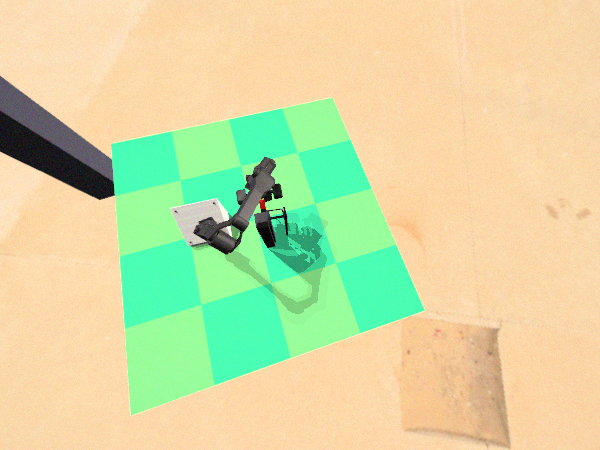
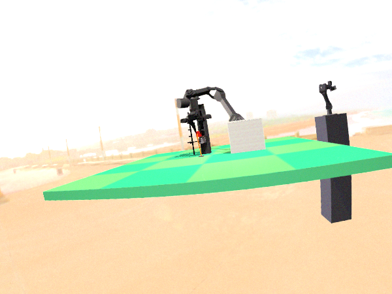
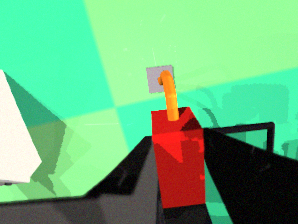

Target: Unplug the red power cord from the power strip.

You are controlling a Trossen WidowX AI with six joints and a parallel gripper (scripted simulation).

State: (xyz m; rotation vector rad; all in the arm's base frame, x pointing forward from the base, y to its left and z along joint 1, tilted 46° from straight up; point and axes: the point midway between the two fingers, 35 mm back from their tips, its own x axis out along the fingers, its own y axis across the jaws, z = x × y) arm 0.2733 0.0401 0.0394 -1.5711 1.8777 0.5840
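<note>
Gripper (image 3: pixel 177 170) fingers are clamped on the blocky red plug (image 3: pixel 179 155), its orange cord (image 3: pixel 170 97) trailing to the checkered green worktop (image 3: pixel 225 50) beside the upright black power strip (image 1: pixel 265 227). Best pull straight away from the socket, then release fully.

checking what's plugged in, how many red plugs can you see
1: a red plug clamped in the end effector, its orange cord running to a grey anchor square. Others may be hidden behind the power strip.

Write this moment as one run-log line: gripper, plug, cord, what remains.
gripper: shut on red plug | orange cord: runs to grey anchor on mat | plug versus strip: cannot tell | remaining: release, withdraw
</note>
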